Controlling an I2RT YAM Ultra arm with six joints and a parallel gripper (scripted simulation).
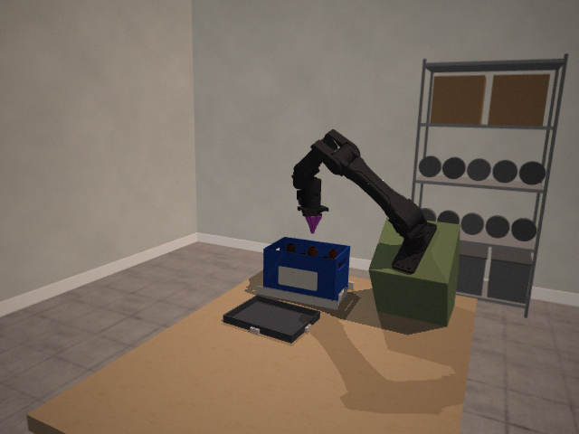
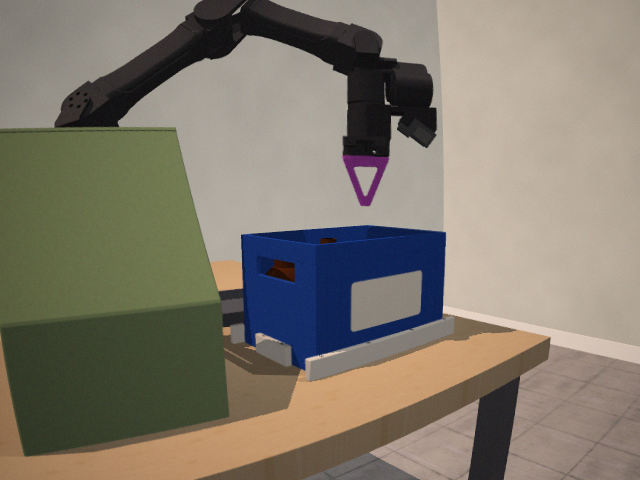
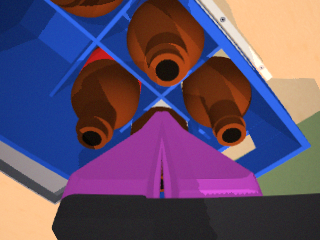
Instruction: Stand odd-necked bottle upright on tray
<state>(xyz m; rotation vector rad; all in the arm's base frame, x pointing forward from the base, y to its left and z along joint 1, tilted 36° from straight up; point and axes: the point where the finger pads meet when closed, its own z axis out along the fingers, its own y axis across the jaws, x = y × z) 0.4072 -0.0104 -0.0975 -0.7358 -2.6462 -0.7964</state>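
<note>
My gripper is shut and empty, its magenta fingertips together above the blue crate. Brown bottles stand in the crate's compartments. In the wrist view one bottle is at the top middle, one bottle at the left, one bottle at the right, and part of one bottle at the top left edge. Another bottle is mostly hidden behind the fingers. I cannot tell which neck differs. The dark tray lies beside the crate and holds no bottle.
Light grey strips line the crate's base. Small light blocks touch the tray's edge. The green block under the arm's base stands close beside the crate. The wooden table's edge runs behind the crate's labelled side in the exterior view.
</note>
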